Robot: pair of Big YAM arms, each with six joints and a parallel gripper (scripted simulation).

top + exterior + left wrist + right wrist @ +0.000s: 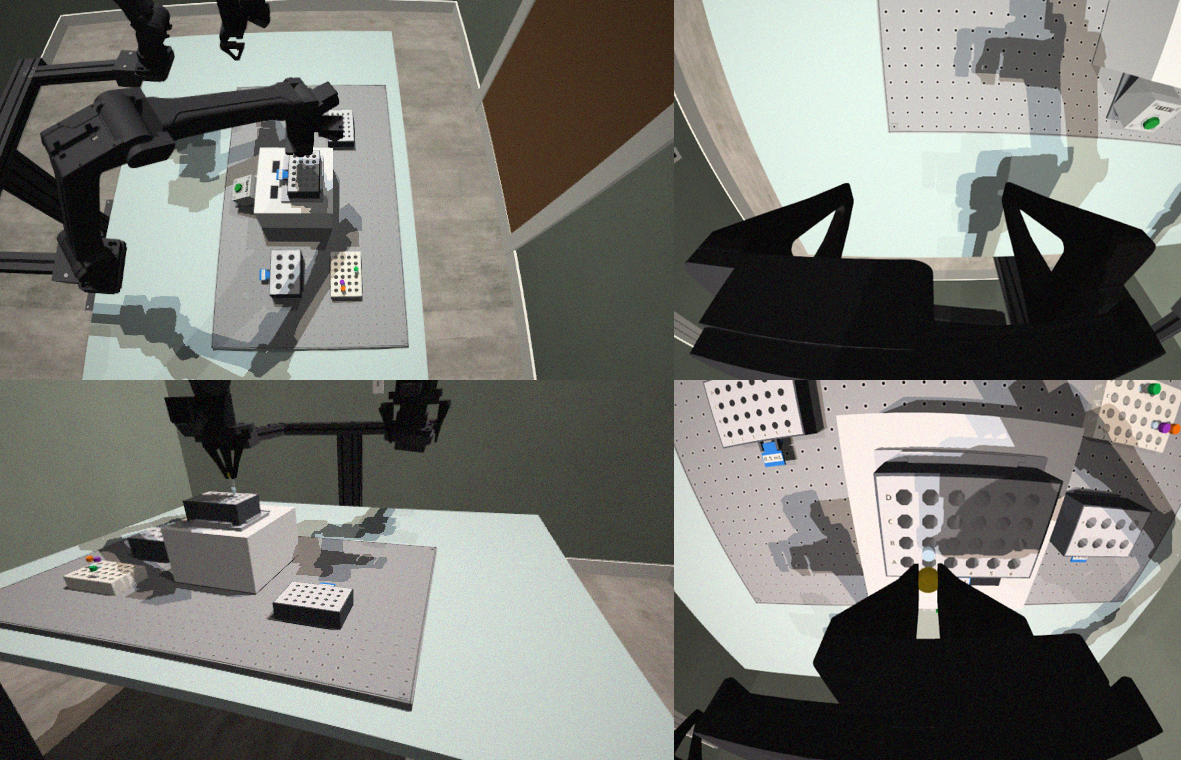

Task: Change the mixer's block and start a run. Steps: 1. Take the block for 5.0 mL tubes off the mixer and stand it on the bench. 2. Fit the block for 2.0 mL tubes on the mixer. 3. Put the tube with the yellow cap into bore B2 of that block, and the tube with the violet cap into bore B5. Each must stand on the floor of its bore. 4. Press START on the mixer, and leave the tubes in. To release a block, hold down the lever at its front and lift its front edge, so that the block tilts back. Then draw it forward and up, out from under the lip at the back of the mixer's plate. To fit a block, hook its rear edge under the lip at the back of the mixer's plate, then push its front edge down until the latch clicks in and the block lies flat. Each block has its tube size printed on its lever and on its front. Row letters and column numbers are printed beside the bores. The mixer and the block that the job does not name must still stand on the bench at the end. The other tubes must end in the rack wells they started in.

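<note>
Pincer, right, grasps the yellow tube upright above the mixer's block, near column 2. The right wrist view shows its yellow cap plainly; the top view hides it. Farther off, the left gripper stands wide apart.

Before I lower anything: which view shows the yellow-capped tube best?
Right wrist: it shows the yellow cap between the right gripper's fingers and the pale tube tip over column 2. Exterior shows the tube small, above the block. Top has it hidden by the arm; left wrist doesn't show it.
</note>
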